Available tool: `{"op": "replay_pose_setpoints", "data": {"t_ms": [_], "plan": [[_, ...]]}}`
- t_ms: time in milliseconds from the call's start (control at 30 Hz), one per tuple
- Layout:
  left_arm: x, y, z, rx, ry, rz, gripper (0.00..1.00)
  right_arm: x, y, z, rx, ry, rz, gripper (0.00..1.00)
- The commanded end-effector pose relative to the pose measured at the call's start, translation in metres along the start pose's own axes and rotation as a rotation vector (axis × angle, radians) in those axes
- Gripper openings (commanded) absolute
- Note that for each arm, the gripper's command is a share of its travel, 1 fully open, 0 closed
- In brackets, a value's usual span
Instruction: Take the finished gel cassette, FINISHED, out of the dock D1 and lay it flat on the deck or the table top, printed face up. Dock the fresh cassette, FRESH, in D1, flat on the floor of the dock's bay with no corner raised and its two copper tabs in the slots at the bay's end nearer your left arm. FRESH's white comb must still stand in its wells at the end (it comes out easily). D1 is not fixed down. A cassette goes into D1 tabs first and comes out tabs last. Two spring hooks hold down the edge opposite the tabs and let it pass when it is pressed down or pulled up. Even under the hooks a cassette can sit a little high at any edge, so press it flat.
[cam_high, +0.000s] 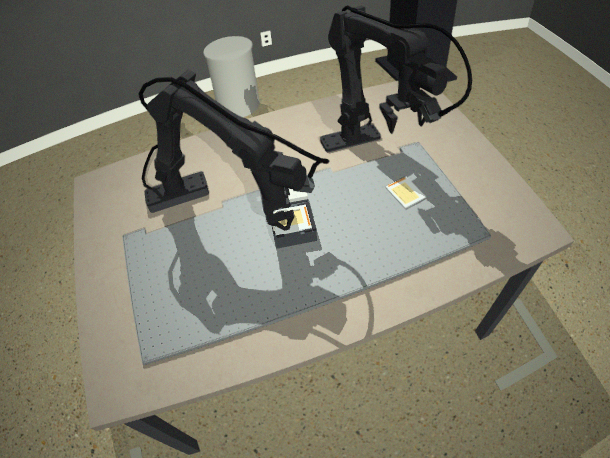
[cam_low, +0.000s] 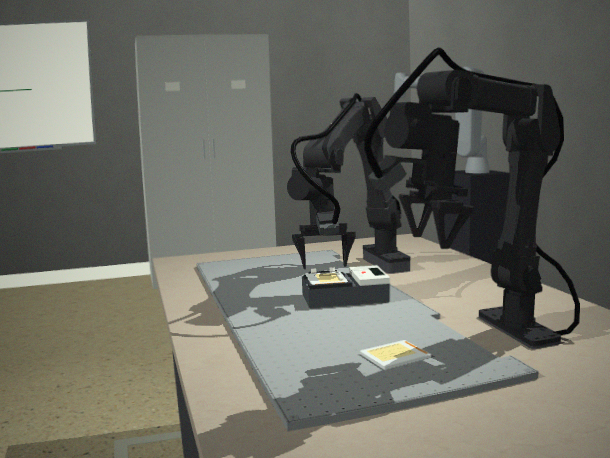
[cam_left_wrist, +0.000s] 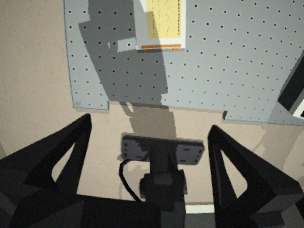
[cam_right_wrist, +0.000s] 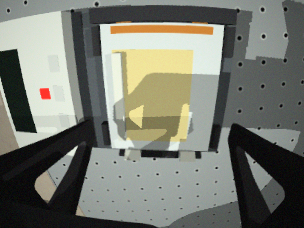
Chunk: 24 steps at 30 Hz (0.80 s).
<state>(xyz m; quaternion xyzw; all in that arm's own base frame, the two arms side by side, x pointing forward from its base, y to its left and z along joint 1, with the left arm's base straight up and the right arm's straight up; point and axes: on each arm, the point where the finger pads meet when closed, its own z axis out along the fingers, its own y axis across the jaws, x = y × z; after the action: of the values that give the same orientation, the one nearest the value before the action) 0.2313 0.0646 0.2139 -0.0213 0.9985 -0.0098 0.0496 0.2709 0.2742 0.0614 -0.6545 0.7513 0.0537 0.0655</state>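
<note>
FRESH (cam_high: 302, 214) (cam_low: 327, 277) (cam_right_wrist: 160, 62) lies in the bay of D1 (cam_high: 296, 240) (cam_low: 345, 296) (cam_right_wrist: 160, 15), its orange-striped end toward the left arm. Its white comb (cam_right_wrist: 117, 82) stands along one side. The spring hooks (cam_right_wrist: 132, 155) are at the opposite edge; whether they overlap it and whether every corner is fully down is unclear. FINISHED (cam_high: 405, 193) (cam_low: 392, 353) (cam_left_wrist: 165, 22) lies flat on the deck, printed face up. My right gripper (cam_high: 283, 223) (cam_low: 325, 266) (cam_right_wrist: 160, 129) is open, low over the hook end of D1. My left gripper (cam_high: 406, 128) (cam_low: 431, 241) (cam_left_wrist: 151, 125) is open and empty, high near its base.
D1's white control panel (cam_low: 364, 276) (cam_right_wrist: 55, 40), with dark screen and red button, adjoins the bay. The perforated deck (cam_high: 350, 235) (cam_low: 310, 340) spans the table (cam_high: 410, 295) in front of both arm bases. FINISHED is well apart from D1.
</note>
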Motion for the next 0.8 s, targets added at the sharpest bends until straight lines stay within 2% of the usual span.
{"op": "replay_pose_setpoints", "data": {"t_ms": [0, 767], "plan": [[-0.0062, 0.0007, -0.0115, 0.033, 0.081, 0.001, 1.0, -0.0102, -0.0023, -0.0085, 0.008, -0.024, -0.014, 0.98], [-0.0062, 0.0007, -0.0115, 0.033, 0.081, 0.001, 1.0, -0.0102, -0.0006, 0.0009, 0.001, -0.017, -0.015, 0.98]]}}
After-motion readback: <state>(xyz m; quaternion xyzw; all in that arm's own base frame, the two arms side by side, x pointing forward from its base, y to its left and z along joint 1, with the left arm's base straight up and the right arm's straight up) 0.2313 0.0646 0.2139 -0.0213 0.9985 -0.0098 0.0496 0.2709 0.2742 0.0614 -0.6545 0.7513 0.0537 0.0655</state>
